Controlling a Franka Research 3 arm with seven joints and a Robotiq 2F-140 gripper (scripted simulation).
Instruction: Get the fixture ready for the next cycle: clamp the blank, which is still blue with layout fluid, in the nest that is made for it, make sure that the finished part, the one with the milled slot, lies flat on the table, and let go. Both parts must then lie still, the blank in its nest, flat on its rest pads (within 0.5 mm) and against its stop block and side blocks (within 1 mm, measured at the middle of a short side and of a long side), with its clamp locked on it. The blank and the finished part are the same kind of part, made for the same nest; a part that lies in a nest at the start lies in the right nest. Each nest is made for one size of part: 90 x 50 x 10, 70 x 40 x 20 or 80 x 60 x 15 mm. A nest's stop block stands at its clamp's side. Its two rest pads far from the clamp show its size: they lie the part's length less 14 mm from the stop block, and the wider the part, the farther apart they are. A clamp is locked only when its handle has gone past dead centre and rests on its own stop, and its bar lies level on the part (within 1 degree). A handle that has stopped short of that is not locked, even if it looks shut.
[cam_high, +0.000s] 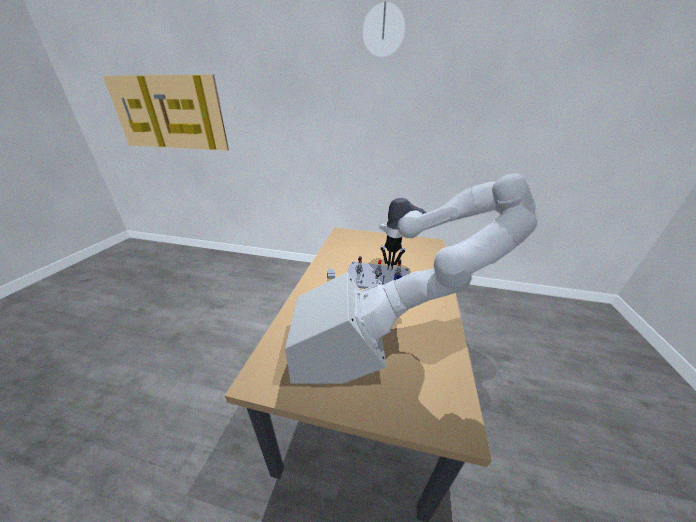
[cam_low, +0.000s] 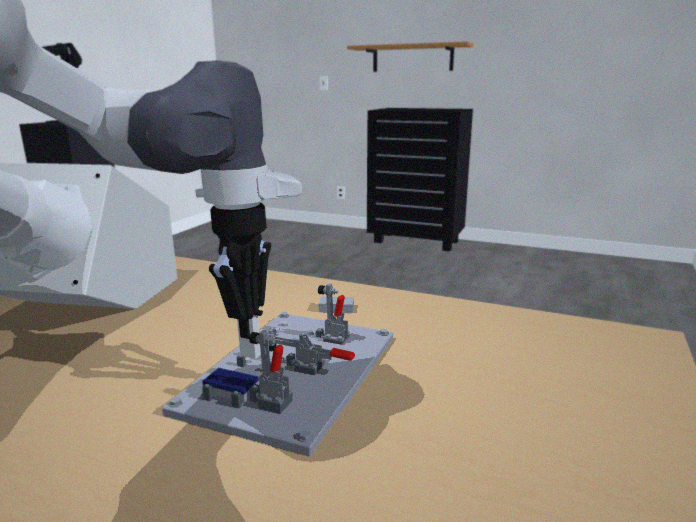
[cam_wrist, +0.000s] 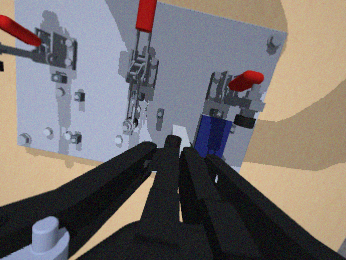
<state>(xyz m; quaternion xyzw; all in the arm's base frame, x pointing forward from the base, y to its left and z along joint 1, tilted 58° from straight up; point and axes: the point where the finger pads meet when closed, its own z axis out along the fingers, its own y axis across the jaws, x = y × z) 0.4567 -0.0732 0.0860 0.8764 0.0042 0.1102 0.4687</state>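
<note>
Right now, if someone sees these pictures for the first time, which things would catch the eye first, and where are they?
Most striking are the red clamp handles on the grey fixture plate on the wooden table. Next is the blue blank, which lies in the nest at the plate's near left corner. The black gripper, shut and empty, points down at the plate just behind the blank.
</note>
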